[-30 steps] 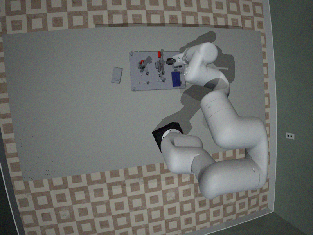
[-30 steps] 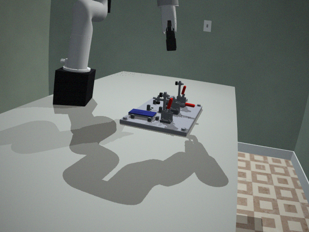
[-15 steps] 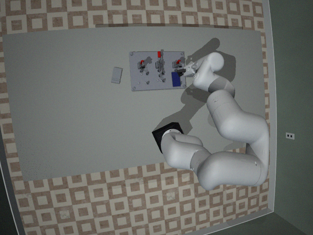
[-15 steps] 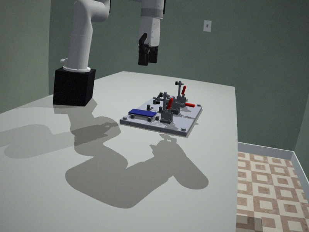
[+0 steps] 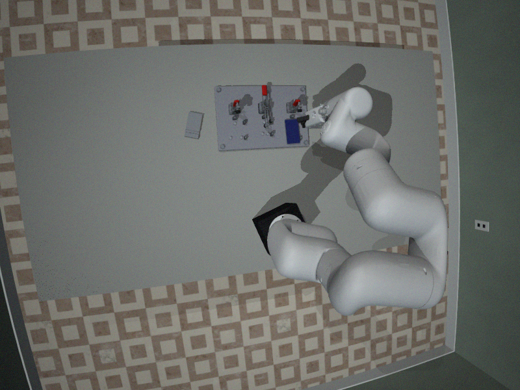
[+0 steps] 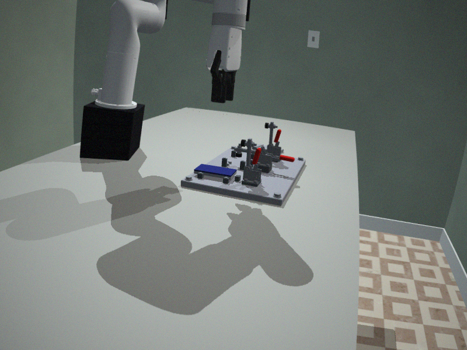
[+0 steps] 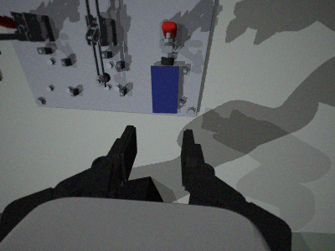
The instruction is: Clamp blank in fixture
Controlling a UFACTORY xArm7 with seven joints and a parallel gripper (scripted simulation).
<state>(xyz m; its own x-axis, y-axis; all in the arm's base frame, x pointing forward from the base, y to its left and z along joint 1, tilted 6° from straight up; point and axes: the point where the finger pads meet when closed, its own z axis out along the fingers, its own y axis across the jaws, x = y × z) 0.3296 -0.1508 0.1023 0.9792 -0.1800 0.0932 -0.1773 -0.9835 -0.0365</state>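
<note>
Grey and broad, the counter [image 6: 112, 293] carries everything, with the arm's heavy shadow thrown across it below the pincer; the white arm [image 5: 390, 209] rises from a black base block [image 6: 111, 129] and bends round so that the pincer [image 6: 222, 90] hangs high in the air, well above the counter, fingers pointing down; the pale fixture plate [image 5: 251, 142] lies below and ahead of the pincer in the wrist view, with three clamps in a row on it; the blue blank [image 7: 165, 89] lies in the nest nearest the pincer, straight ahead of the gap between the fingers, flat as far as can be seen, with small blocks beside it; the finished part [image 5: 194, 124], a grey piece, lies on the counter beyond the far end of the plate from the pincer, well apart from it; its slot is too small to make out; the red-handled clamp [image 7: 168, 31] behind the blank stands with its grip raised; the middle clamp's red handle [image 5: 264, 90] lies out along the plate; the pincer's fingers stand about half spread, with only air between them.
</note>
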